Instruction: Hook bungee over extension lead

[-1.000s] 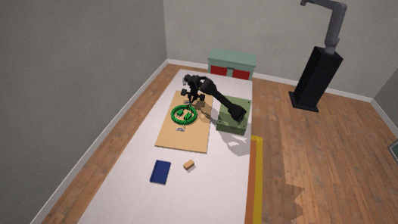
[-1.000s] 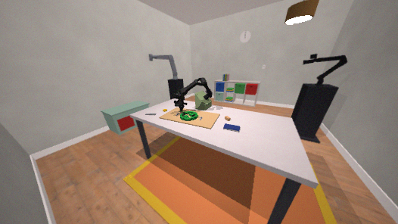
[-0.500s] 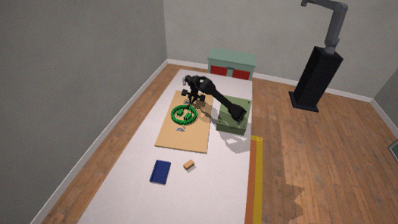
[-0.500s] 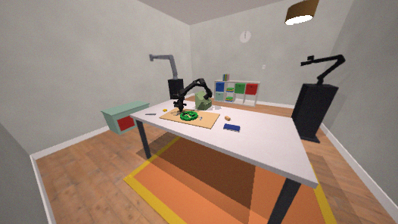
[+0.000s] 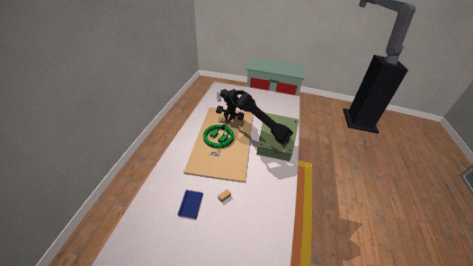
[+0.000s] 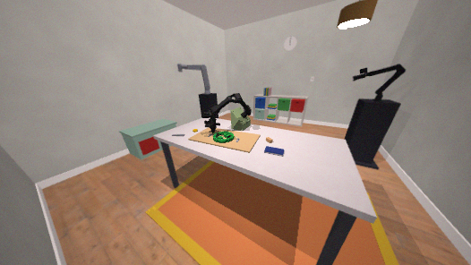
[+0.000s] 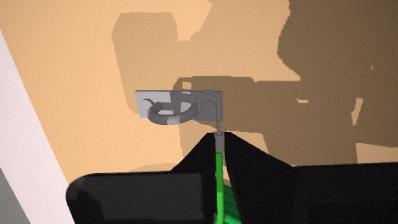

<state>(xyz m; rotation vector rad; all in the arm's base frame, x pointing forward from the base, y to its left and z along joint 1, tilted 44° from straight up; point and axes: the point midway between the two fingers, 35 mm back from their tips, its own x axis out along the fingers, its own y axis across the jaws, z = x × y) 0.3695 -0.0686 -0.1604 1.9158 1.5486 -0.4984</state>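
A green coiled extension lead lies on the tan board. My gripper stands at the board's far end. It is shut on the green bungee. The bungee's grey hook stands upright against the far tie-down eye, on that eye's grey base plate. I cannot tell whether the hook is through the ring. A second tie-down eye sits on the near side of the coil. The bungee's other end is hidden.
The arm's green base block stands right of the board. A blue book and a small tan block lie nearer the front. A teal cabinet stands beyond the table's far end.
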